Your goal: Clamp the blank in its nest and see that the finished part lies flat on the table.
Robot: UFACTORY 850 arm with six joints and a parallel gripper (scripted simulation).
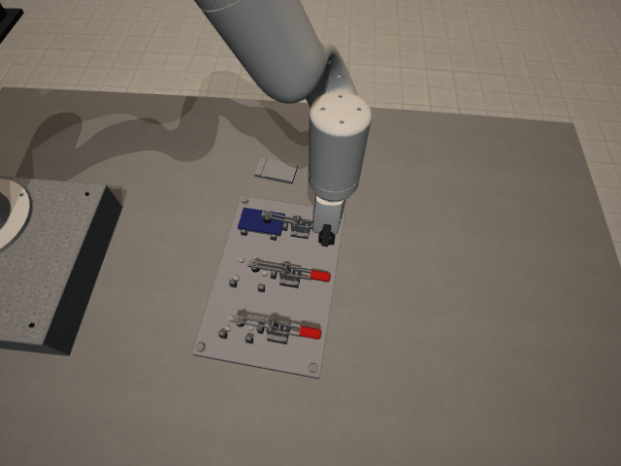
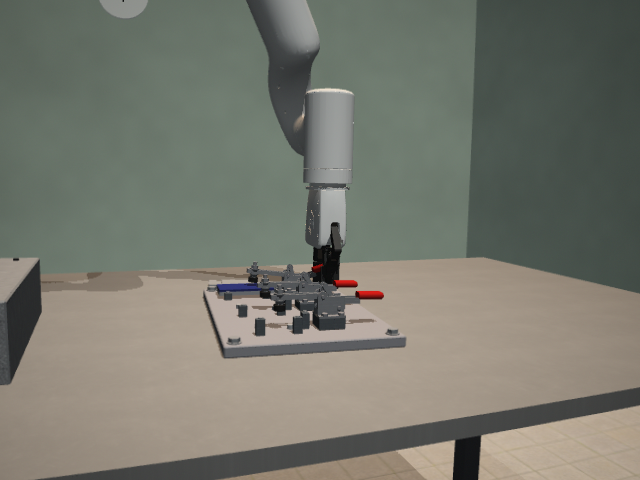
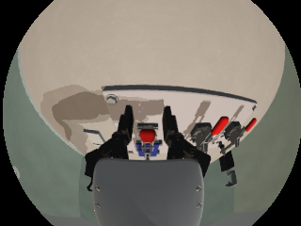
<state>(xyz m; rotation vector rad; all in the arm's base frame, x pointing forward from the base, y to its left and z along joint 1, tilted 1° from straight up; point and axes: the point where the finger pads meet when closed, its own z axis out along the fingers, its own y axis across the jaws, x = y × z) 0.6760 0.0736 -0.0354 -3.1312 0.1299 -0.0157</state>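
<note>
Wrist view: gripper [image 1: 326,235] [image 2: 326,273] [image 3: 148,112] parted around red grip [image 2: 317,268] [image 3: 148,136], gaps both sides, nothing held; plate [image 1: 260,358] [image 2: 310,347] [image 3: 183,96] edge just ahead, table [image 1: 451,301] [image 2: 155,413] [image 3: 150,52] beyond.

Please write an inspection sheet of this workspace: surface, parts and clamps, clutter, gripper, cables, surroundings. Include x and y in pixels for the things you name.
Surface: table [image 1: 451,301] [image 2: 155,403] [image 3: 150,52], no damage seen.
Blank [image 1: 250,222] [image 2: 235,287] [image 3: 140,151]: blue, in the far nest, under its clamp arm; lock cannot be confirmed.
Finished part [image 1: 277,171] [image 3: 94,137]: flat on the table, beyond the fixture plate [image 1: 260,358] [image 2: 351,338] [image 3: 179,94].
Other two nests: no part.
Clutter: nothing seen.
Gripper [image 1: 327,242] [image 2: 327,281] [image 3: 148,112]: fingers apart, one each side of the red grip [image 2: 317,268] [image 3: 148,136], not squeezing it.
Cables: nothing seen.
Surroundings: green walls [image 2: 155,155], tiled floor [image 1: 451,49] [image 2: 542,439].
</note>
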